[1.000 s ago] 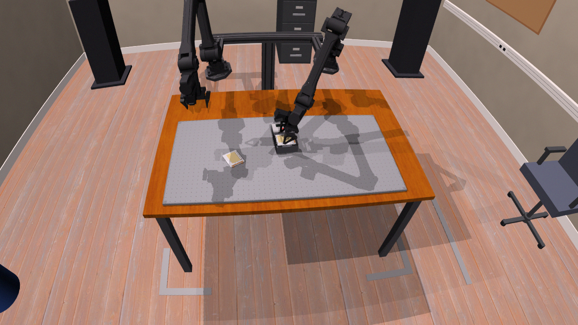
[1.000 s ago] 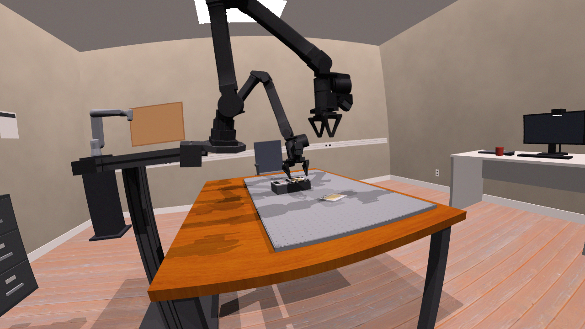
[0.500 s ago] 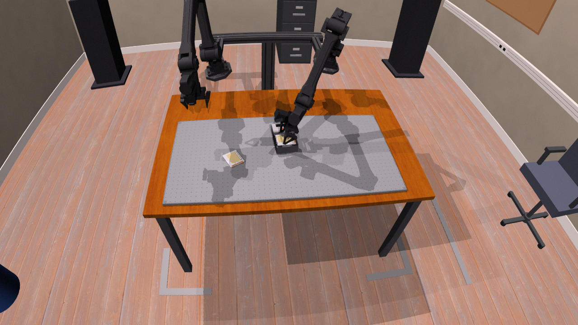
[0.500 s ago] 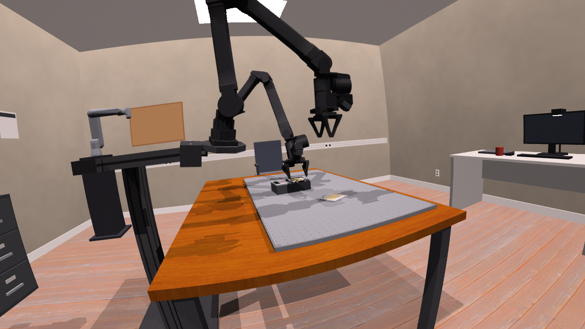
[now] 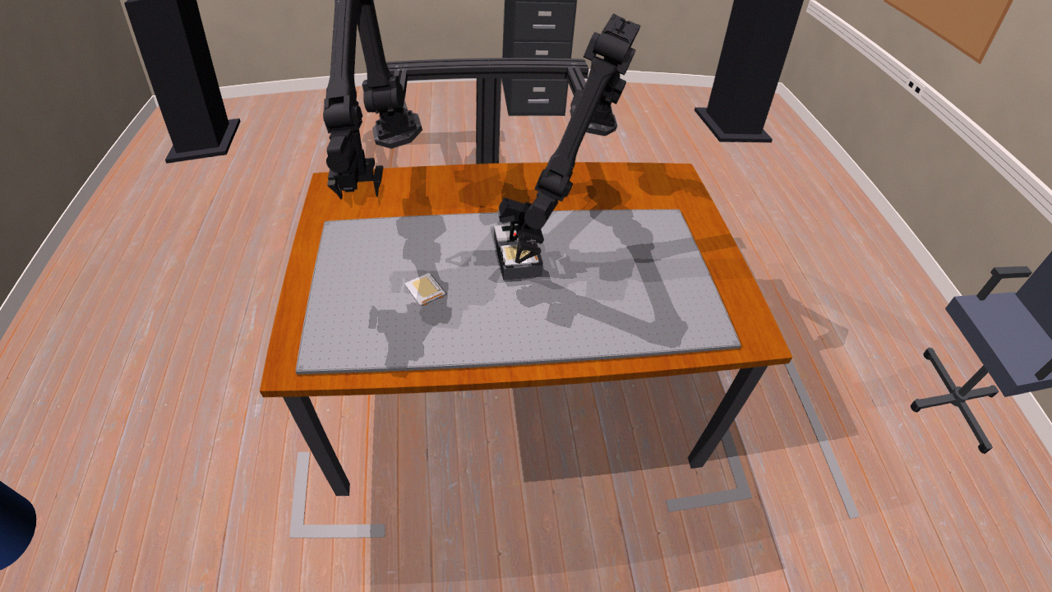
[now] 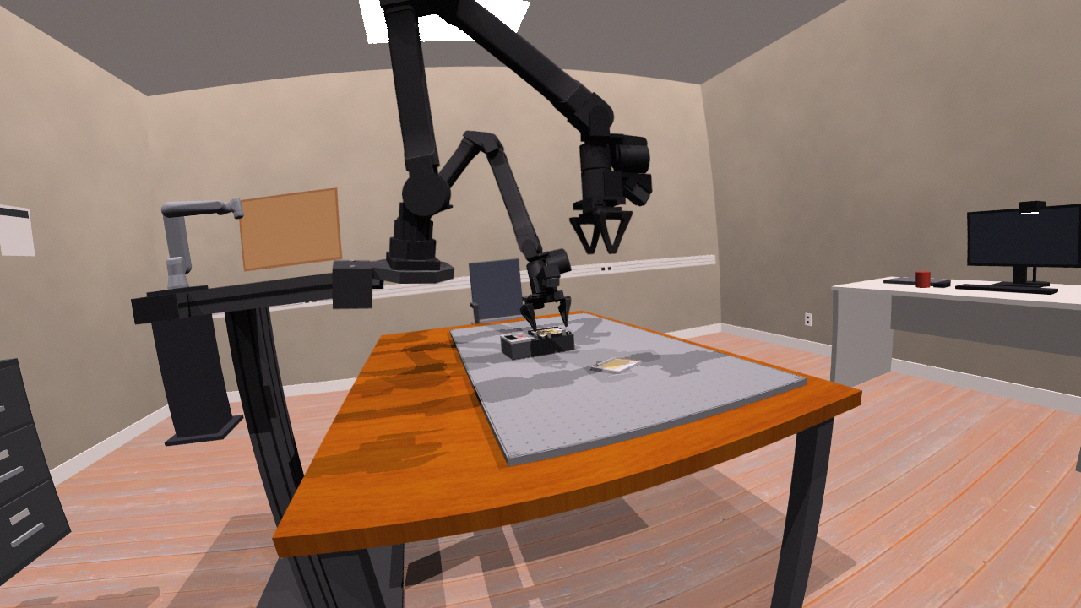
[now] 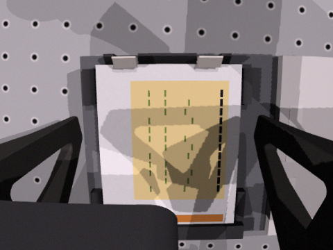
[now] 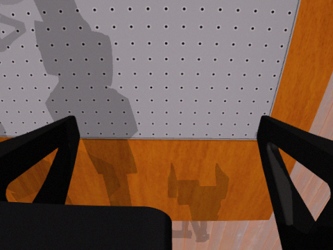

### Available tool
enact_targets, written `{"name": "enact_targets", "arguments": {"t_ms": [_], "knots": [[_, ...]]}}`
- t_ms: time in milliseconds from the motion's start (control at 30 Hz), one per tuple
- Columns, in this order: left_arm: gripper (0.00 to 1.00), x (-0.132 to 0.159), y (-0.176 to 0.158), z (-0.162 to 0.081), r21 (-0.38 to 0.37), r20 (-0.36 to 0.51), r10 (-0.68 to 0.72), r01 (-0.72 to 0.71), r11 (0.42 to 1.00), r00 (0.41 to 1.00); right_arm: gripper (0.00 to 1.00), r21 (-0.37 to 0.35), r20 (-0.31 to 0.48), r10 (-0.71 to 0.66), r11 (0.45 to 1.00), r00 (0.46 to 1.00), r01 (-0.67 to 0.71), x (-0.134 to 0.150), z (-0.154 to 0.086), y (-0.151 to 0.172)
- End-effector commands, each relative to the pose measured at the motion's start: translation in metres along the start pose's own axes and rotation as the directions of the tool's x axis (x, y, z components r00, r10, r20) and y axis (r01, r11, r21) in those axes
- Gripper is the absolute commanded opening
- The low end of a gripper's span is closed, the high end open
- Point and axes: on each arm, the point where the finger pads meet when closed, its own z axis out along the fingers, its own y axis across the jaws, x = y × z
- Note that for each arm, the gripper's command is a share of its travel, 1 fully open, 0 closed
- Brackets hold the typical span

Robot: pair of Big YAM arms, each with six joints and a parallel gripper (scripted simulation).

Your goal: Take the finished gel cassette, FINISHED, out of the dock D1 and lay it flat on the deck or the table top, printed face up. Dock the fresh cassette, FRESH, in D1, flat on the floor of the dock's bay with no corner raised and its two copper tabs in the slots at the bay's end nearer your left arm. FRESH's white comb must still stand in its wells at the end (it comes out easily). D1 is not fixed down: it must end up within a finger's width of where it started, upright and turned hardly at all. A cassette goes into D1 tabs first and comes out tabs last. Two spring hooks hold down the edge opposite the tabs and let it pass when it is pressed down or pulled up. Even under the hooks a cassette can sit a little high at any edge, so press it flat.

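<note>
Perforated deck [image 5: 352,324] [image 6: 574,423] [image 7: 35,73] [image 8: 208,80] beneath dock [image 5: 523,271] [image 6: 551,345] [image 7: 91,139].

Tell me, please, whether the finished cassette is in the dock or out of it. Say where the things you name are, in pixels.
In: the finished cassette [image 5: 510,259] [image 7: 116,187] lies within the dock [image 5: 523,272] [image 6: 551,346] [image 7: 208,232], two hooks [image 7: 125,62] over one edge.
</note>
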Motion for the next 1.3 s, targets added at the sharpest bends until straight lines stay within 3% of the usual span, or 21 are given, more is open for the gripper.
{"name": "enact_targets", "arguments": {"t_ms": [0,1267], "knots": [[0.98,-0.0040,0.0192,-0.0001,-0.035,0.020,0.007,-0.006,0.999,1.000,1.00,0.004,0.045,0.000,1.000,0.999,0.000,-0.0158,-0.0185,-0.0073],[0.98,-0.0006,0.0191,0.0071,-0.035,0.020,0.007,-0.006,0.999,1.000,1.00,0.004,0.045,0.000,1.000,0.999,0.000,-0.0158,-0.0185,-0.0073]]}}
